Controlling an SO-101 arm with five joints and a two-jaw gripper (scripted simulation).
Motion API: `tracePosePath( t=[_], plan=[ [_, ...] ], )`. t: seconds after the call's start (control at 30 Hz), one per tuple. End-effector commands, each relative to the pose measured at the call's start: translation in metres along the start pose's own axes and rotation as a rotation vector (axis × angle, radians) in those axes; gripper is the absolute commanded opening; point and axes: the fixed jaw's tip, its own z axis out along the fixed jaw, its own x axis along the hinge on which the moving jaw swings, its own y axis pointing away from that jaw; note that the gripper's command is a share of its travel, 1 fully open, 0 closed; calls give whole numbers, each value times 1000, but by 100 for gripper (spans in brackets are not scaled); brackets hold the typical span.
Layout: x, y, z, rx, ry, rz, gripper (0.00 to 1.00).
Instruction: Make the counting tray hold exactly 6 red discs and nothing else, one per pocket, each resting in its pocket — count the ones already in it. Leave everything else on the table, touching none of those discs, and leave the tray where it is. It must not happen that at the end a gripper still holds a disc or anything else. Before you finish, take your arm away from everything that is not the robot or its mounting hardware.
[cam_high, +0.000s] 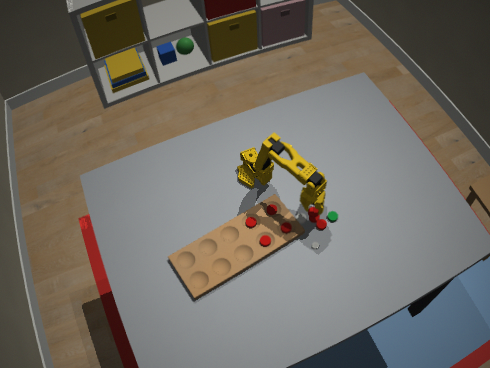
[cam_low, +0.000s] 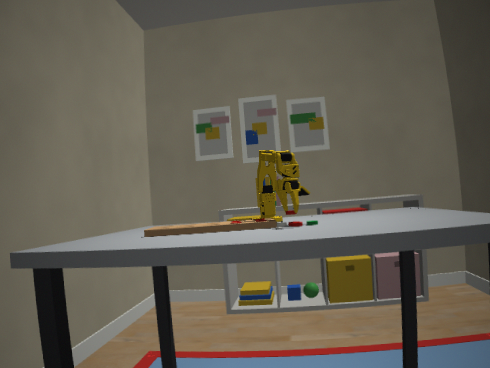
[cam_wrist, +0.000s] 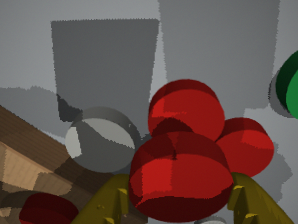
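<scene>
The wooden counting tray (cam_high: 183, 272) (cam_low: 200, 228) (cam_wrist: 23, 163) lies on the grey table. Several red discs sit in the pockets at its right end, among them one (cam_high: 265, 240) in the near row and one (cam_high: 251, 222) in the far row. My gripper (cam_high: 313, 209) (cam_low: 290, 211) is just past the tray's right end, a little above the table. It is shut on a red disc (cam_high: 313, 212) (cam_wrist: 178, 177). Two more red discs (cam_high: 321, 224) (cam_wrist: 248, 145) (cam_wrist: 188, 104) lie on the table under and beside it.
A green disc (cam_high: 332, 216) (cam_low: 312, 222) (cam_wrist: 290, 86) lies right of the loose red discs. A white disc (cam_high: 315, 245) (cam_wrist: 100, 139) lies near the tray's right end. The arm's base (cam_high: 252, 170) stands behind the tray. A shelf with boxes stands on the floor behind the table.
</scene>
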Motion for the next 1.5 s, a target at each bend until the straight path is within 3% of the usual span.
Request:
tracePosePath(
  t=[0.0, 0.57, 1.47],
  plan=[
    [10, -5, -14, 72, 33, 35, 0],
    [46, 19, -14, 69, 40, 232, 0],
    [99, 84, -14, 61, 51, 622, 0]
  ],
)
